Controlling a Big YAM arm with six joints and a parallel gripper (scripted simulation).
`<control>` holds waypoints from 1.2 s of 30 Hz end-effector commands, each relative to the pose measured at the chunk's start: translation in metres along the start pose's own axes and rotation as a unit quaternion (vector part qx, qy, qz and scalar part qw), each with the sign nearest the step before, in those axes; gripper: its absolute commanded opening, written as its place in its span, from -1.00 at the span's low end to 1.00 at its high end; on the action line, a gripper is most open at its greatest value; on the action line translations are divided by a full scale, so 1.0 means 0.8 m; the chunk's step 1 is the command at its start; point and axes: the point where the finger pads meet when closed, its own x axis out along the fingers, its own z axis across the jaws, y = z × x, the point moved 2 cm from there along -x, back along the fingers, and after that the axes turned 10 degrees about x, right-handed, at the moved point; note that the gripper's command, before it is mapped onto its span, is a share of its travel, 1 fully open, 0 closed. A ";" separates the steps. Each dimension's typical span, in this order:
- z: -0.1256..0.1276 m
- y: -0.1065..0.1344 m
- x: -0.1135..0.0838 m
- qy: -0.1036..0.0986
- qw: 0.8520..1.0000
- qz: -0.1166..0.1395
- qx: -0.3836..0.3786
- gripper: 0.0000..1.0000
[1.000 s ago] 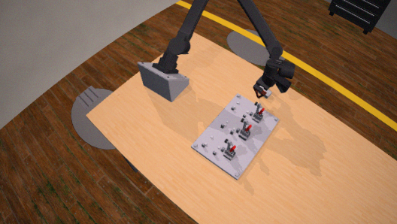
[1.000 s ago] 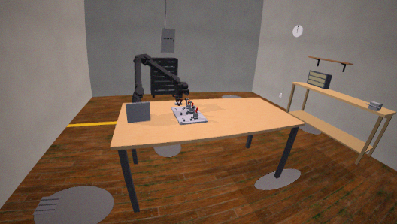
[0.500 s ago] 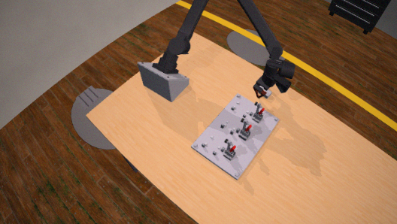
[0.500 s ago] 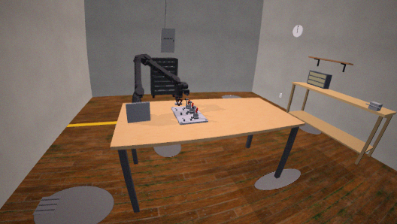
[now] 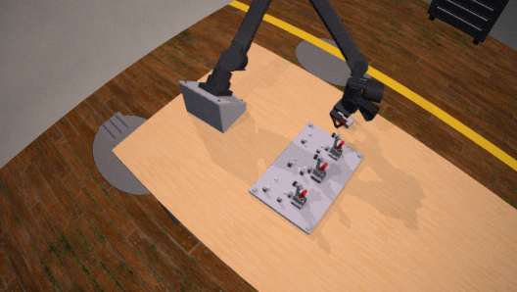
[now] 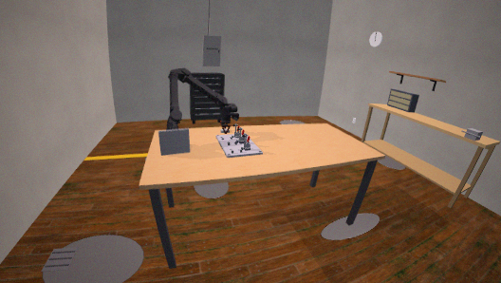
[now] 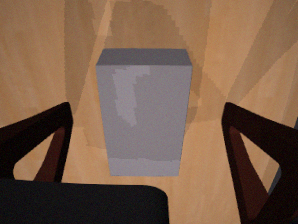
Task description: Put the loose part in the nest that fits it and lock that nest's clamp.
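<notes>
We look to be at the pick-up step. Our gripper [image 5: 339,121] [image 6: 225,130] [image 7: 147,111] stands nearly wide open over the table [image 5: 196,206] [image 6: 266,161] [image 7: 30,80] with nothing in its grasp. The loose part [image 5: 347,122] [image 7: 145,115] — a plain grey block — lies on the wood between the fingertips, just beside one corner of the fixture [image 5: 320,208] [image 6: 239,151], with a gap to either finger. The three red handles [image 5: 323,168] [image 6: 243,133] stand up, so no clamp looks locked.

Next we should get the fingers down beside the block's long sides, keeping it centred, then close squarely and lift — a skewed grip would make seating harder. Which nest fits we cannot tell from here; the pads are too small to read.

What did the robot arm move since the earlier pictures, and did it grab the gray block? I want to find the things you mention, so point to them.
Nothing I can see has moved. The arm [image 5: 338,36] [image 6: 204,87] looks the same, and the gripper [image 5: 341,121] [image 6: 225,130] [image 7: 147,111] hasn't grabbed anything: it's open, with the gray block [image 5: 347,122] [image 7: 145,115] between its fingers but not touching them. The fixture plate [image 5: 318,211] [image 6: 234,146] stayed put too.
</notes>
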 end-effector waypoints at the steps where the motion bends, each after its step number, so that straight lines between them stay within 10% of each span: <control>1: 0.013 -0.015 -0.008 -0.003 1.000 -0.009 0.000 0.83; 36: -0.002 -0.002 0.000 -0.002 1.000 -0.006 0.002 0.83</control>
